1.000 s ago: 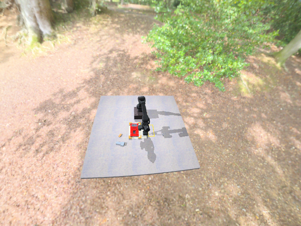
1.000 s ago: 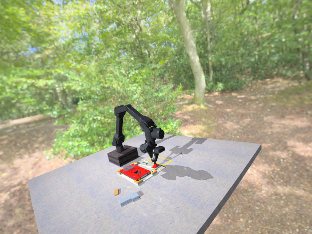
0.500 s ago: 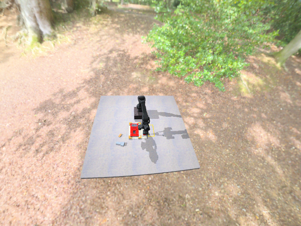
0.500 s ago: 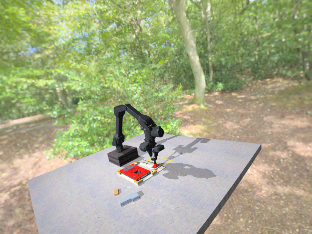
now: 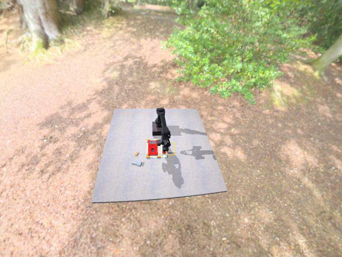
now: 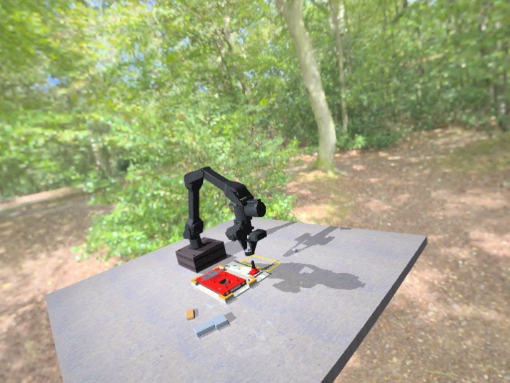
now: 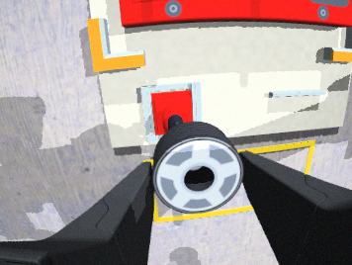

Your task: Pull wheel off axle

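The wheel (image 7: 168, 174) (image 6: 248, 250) has a black tyre and a light grey spoked face with a dark centre hole. My gripper (image 7: 196, 165) (image 6: 248, 252) (image 5: 165, 149) is shut on it, one finger on each side. The wheel is off the axle, in the air above it and a little to one side. The black upright axle (image 7: 174, 120) (image 6: 253, 264) stands bare on its red base (image 7: 160, 110) (image 6: 253, 271) (image 5: 164, 152). The marked area, a yellow outline (image 7: 282, 145) (image 6: 266, 259) (image 5: 175, 148), lies on the table beside the base board, partly hidden by the wheel and fingers in the wrist view.
A red panel (image 5: 151, 146) (image 6: 215, 282) with orange corner brackets (image 7: 119, 61) lies on the pale board (image 7: 222, 104). An orange block (image 5: 136, 154) (image 6: 189, 314) and a blue-grey stepped piece (image 5: 136, 163) (image 6: 205, 329) lie farther off on the table (image 5: 130, 182) (image 6: 280, 334).
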Controlling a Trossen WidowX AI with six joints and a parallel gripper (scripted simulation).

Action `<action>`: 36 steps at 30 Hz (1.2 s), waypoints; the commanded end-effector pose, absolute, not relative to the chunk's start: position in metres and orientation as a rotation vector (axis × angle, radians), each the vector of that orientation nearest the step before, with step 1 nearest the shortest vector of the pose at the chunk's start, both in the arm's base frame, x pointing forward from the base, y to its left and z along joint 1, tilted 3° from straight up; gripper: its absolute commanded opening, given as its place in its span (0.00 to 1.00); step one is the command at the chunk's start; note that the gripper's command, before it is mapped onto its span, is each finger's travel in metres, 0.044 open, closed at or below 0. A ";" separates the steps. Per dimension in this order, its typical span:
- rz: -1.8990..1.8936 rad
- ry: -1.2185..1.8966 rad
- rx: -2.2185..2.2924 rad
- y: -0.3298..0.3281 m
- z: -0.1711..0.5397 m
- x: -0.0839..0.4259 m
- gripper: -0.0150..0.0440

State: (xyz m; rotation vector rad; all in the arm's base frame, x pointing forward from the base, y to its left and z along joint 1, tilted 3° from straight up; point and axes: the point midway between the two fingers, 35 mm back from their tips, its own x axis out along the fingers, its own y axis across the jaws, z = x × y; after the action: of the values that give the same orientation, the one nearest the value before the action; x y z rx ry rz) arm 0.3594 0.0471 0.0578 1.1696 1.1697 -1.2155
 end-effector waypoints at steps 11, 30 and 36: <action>-1.205 1.172 1.171 0.082 0.063 0.342 0.25; -1.209 1.173 1.181 0.141 0.061 0.304 0.25; -1.209 1.173 1.181 0.140 0.045 0.304 0.25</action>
State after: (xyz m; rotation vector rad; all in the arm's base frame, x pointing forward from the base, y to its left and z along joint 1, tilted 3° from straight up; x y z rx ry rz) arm 0.3057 0.1397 0.0547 1.1823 1.1696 -1.2028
